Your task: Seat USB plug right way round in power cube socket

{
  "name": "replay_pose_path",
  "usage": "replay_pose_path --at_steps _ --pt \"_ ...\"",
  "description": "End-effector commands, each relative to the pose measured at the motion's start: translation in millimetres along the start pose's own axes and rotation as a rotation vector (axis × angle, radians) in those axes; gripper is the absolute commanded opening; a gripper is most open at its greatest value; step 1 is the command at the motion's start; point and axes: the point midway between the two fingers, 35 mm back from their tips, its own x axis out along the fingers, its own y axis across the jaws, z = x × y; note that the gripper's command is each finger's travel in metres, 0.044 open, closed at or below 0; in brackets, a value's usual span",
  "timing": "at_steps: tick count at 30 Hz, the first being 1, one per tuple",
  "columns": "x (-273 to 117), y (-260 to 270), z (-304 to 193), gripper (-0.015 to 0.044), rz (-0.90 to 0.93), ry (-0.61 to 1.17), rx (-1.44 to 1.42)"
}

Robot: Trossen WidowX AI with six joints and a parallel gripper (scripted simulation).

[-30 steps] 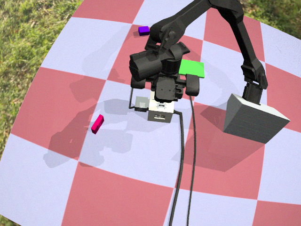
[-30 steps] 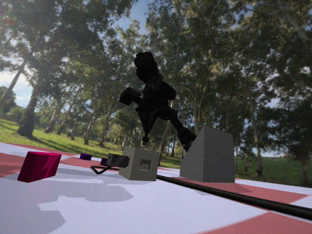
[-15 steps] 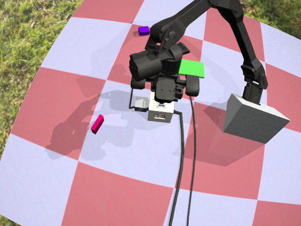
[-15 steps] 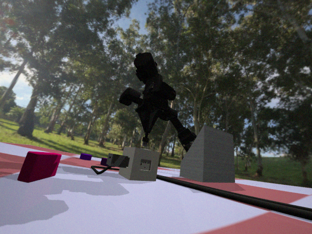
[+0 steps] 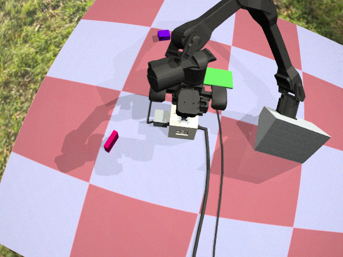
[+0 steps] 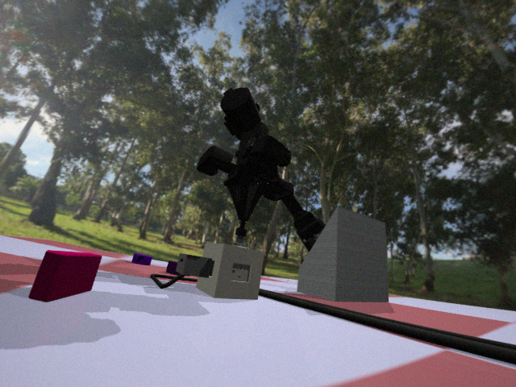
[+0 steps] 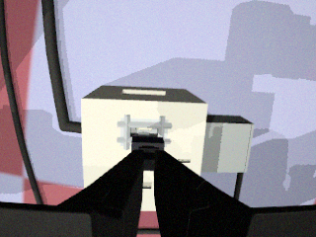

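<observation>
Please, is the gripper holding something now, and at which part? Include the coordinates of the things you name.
Yes: the gripper [image 6: 241, 222] [image 7: 148, 160] holds the USB plug [image 6: 240, 231] [image 7: 147, 140] by its dark upper body, above the power cube [image 6: 225, 287] [image 7: 104, 143].

The power cube [image 5: 183, 134] [image 6: 208, 270] [image 7: 109, 138] looks like smooth, matt plastic. That wedge-sided block [image 5: 290, 138] [image 6: 360, 258] has a finely streaked, brushed-metal look. The arm [image 5: 218, 20] [image 6: 260, 150] seems dark, dull plastic, and the thick cable [image 5: 207, 166] [image 6: 375, 320] [image 7: 55, 79] has a rubbery, faint sheen.
</observation>
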Motion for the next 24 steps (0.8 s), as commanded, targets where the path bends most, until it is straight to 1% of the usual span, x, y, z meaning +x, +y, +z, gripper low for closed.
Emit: replay_pose_path --at_steps 1,24 --pt "1.0 1.2 0.5 0.0000 0.004 -0.006 -0.004" --pt "3.8 1.2 0.3 0.0000 0.004 -0.006 -0.004"
